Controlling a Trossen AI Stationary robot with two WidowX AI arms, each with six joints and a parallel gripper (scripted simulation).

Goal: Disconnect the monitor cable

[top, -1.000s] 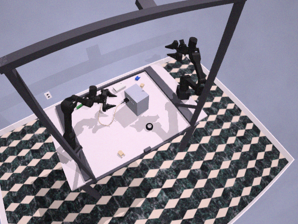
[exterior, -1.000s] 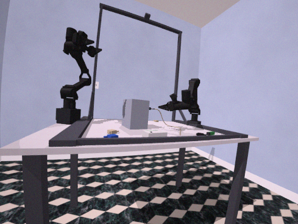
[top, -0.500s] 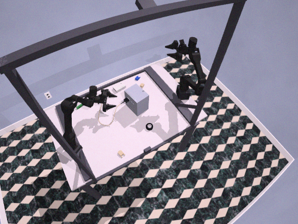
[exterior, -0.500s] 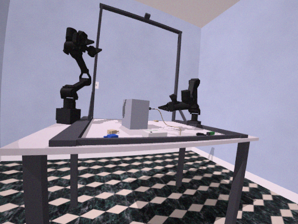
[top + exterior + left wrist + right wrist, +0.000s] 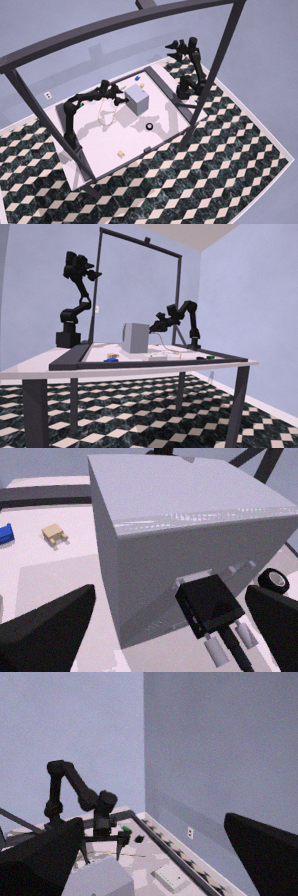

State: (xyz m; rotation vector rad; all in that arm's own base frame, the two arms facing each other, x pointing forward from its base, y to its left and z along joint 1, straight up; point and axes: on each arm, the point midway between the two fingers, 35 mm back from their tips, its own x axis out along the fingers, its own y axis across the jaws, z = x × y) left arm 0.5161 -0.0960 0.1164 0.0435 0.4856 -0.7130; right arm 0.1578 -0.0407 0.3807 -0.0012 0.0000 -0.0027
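Plug [image 5: 127, 100] [image 5: 150, 332] [image 5: 210, 600] first, seen from above: it sits at the box [image 5: 138, 100] [image 5: 136, 339] [image 5: 150, 568] [image 5: 107, 877], nearer the bench's [image 5: 105, 150] [image 5: 25, 374] [image 5: 30, 558] [image 5: 162, 859] wall-side long edge. The left pincer [image 5: 122, 96] [image 5: 150, 330] [image 5: 172, 592] [image 5: 102, 863] is wide at it; the right pincer [image 5: 166, 50] [image 5: 97, 270] [image 5: 155, 822], wide too, hangs beyond the short edge.

From the side, the cord [image 5: 99, 118] [image 5: 164, 345], thin and tan, droops in a soft curve to the bench. I'd keep it slack, so it can't cock the plug.

Through the left wrist view, the plug is a dull black block against smooth, flat grey, apparently seated. Its two thumbscrews [image 5: 216, 651], pale little cylinders, flank a black sleeve. I'd line up with one screw's axis, grip lightly, turn in short strokes without leaning, then do the other. Only then pull, square to the panel.

In the right wrist view, dark tapered fingers frame plain blue walls and the box's matte top, gripping nothing.
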